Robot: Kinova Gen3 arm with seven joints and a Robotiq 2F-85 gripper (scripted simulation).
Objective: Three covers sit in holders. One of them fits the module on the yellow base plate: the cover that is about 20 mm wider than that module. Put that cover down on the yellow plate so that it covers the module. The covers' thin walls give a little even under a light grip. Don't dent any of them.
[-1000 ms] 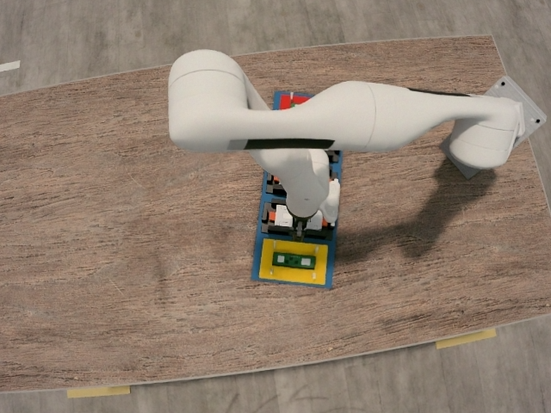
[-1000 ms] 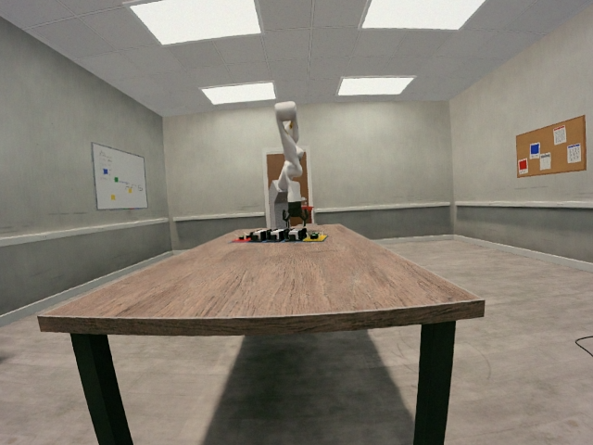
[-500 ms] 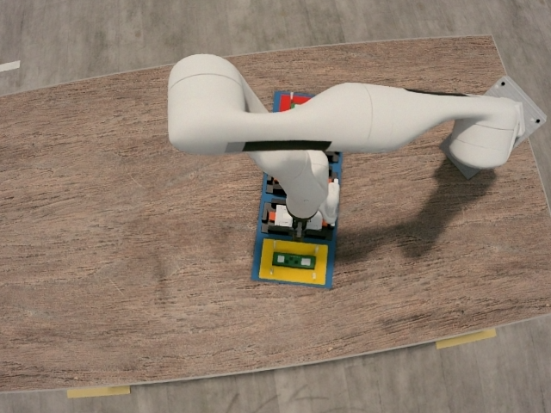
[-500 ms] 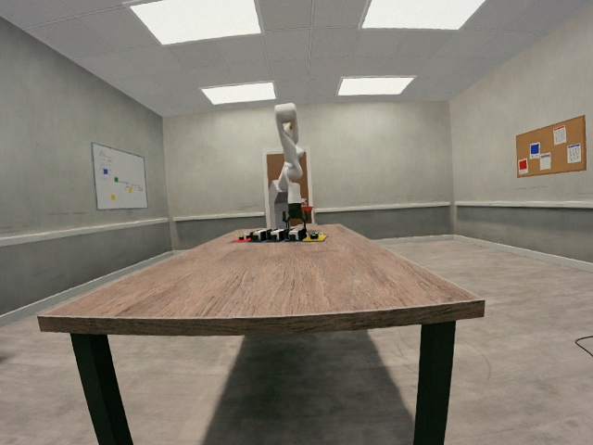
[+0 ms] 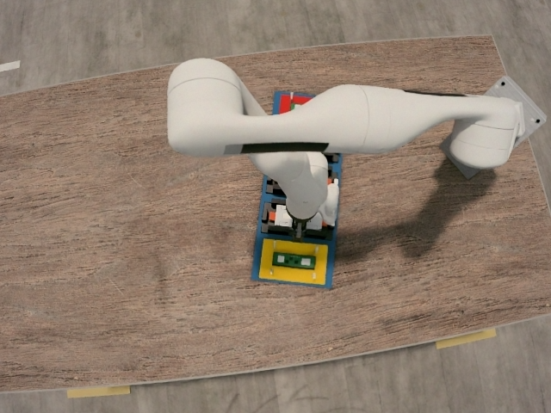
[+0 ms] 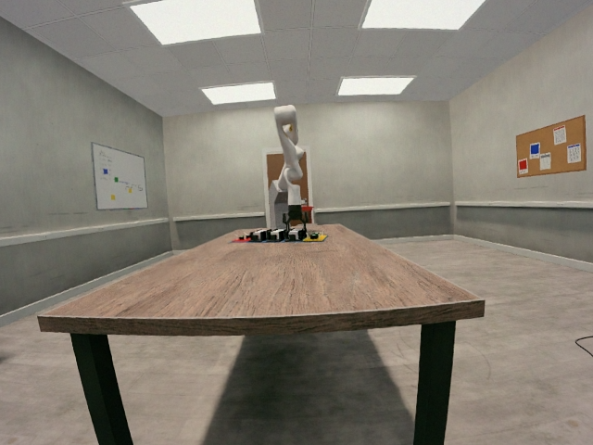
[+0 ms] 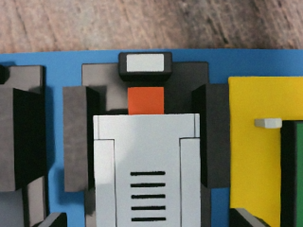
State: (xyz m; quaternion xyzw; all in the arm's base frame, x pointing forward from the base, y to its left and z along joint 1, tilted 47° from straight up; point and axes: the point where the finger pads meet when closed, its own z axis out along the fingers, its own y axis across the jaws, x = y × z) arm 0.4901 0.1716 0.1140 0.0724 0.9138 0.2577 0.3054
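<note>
While my fingers stand wide apart, gripper contents: my gripper (image 5: 299, 234) (image 6: 295, 230) (image 7: 151, 219) is open, with nothing held.
Hand position: pointing down, over the holder next to the yellow base plate (image 5: 264, 268) (image 6: 322, 237) (image 7: 256, 165).
Cover, nearest: one white cover (image 5: 282, 215) (image 6: 295, 234) (image 7: 147, 156), lying below and between my open fingertips as the wrist view shows it; five dark slots along its top.
Fingertips: at the lower edge of the wrist view, one toward each side of that cover; the one on the plate side appears over the border of the yellow. Exact height above the cover: cannot tell.
Holder, nearest: one dark holder (image 5: 266, 224) (image 7: 218, 137), its upright blocks flanking the cover, an orange patch (image 5: 272, 216) (image 7: 146, 100) beyond the cover's end.
Covers, other: two, a middle cover (image 6: 275, 234) and a far cover (image 6: 258, 235), in the same row, toward the red plate (image 5: 286, 104) (image 6: 242, 239).
Matching cover: in one of the three holders; which width fits, I cannot tell from these views.
Module: one green module (image 5: 294, 261) (image 6: 314, 235) (image 7: 299, 180), exposed on the yellow base plate, just beside the nearest holder and off to one side of my hand.
Pegs: four, pale and small, around the module; one peg (image 5: 274, 244) (image 7: 268, 123) shows in the wrist view too.
Board: one blue board (image 5: 256, 267) (image 7: 220, 203) under plates and holders, on the wooden table (image 5: 133, 267) (image 6: 268, 297) (image 7: 142, 24).

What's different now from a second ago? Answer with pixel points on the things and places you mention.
The hand (image 5: 299, 234) (image 6: 295, 231) (image 7: 152, 219) has come down slightly towards the white cover (image 5: 282, 216) (image 6: 295, 235) (image 7: 147, 153) beside the yellow base plate (image 5: 321, 268) (image 6: 322, 237) (image 7: 253, 165). Nothing was taken hold of or let go; the hand is open. That cover, the plate and its green module (image 5: 294, 261) (image 6: 314, 235) (image 7: 299, 165) look unmoved.
</note>
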